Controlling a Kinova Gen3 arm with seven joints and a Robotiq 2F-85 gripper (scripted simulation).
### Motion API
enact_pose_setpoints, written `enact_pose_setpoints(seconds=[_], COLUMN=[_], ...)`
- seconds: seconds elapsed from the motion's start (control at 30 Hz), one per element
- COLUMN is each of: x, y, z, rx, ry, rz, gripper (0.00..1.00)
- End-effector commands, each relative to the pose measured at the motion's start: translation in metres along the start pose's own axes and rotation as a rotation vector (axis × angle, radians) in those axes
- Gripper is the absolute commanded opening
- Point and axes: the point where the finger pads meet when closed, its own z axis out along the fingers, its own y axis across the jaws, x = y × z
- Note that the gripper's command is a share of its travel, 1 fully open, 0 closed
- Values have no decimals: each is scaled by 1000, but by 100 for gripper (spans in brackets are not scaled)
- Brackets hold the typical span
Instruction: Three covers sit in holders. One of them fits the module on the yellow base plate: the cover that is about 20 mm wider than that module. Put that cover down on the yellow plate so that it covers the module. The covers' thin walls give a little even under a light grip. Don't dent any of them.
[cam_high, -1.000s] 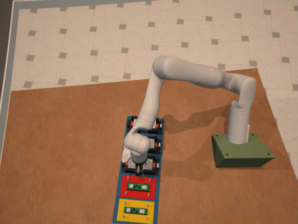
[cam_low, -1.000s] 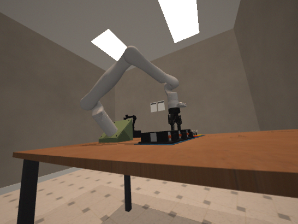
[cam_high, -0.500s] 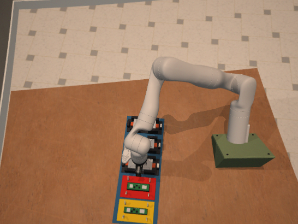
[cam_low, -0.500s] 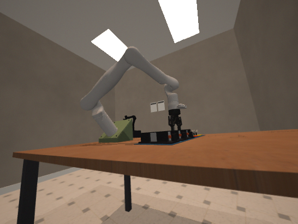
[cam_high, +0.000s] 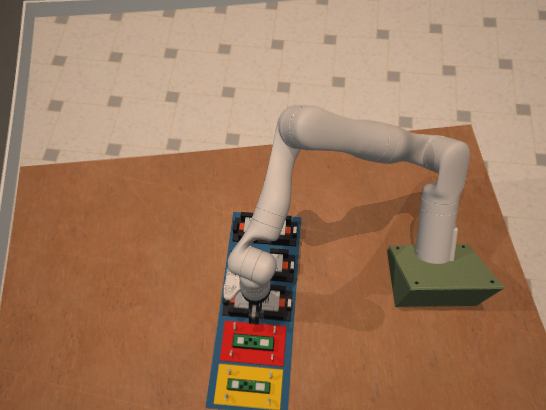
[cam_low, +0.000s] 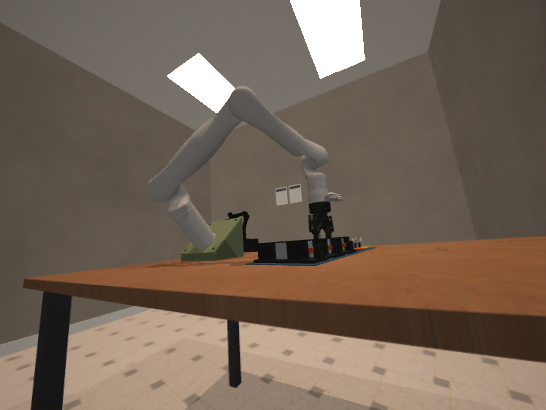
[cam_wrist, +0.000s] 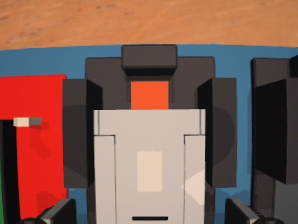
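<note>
The yellow plate (cam_high: 248, 386) with its green module (cam_high: 248, 385) lies at the near end of the blue board (cam_high: 261, 314). Three black holders stand in a row on the board, and the arm hides most of their grey covers. My gripper (cam_high: 255, 312) is open and empty, pointing straight down over the holder closest to the red plate. In the wrist view the grey cover (cam_wrist: 150, 165) sits in that black holder (cam_wrist: 150, 75) with an orange mark (cam_wrist: 149, 95) behind it. My fingertips stand wide at either side of the cover, not touching it. The side view shows the gripper (cam_low: 320, 227) just above the holders.
A red plate (cam_high: 253, 343) with a second green module lies between the holders and the yellow plate, and its edge shows in the wrist view (cam_wrist: 30, 135). The middle holder (cam_high: 285, 265) and the far holder (cam_high: 290, 227) follow behind. The green arm base (cam_high: 442, 280) stands to the right.
</note>
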Motion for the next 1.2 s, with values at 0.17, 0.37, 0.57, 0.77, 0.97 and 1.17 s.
enact_pose_setpoints(seconds=[0.17,0.37,0.57,0.77,0.97,1.17], x=[1,1,1,1,1,1], y=[0,0,0,0,0,0], z=[2,1,1,1,1,1], rx=[1,1,1,1,1,1], ry=[2,2,2,2,2,2], rz=[0,0,0,0,0,0], gripper=[100,70,70,70,70,70])
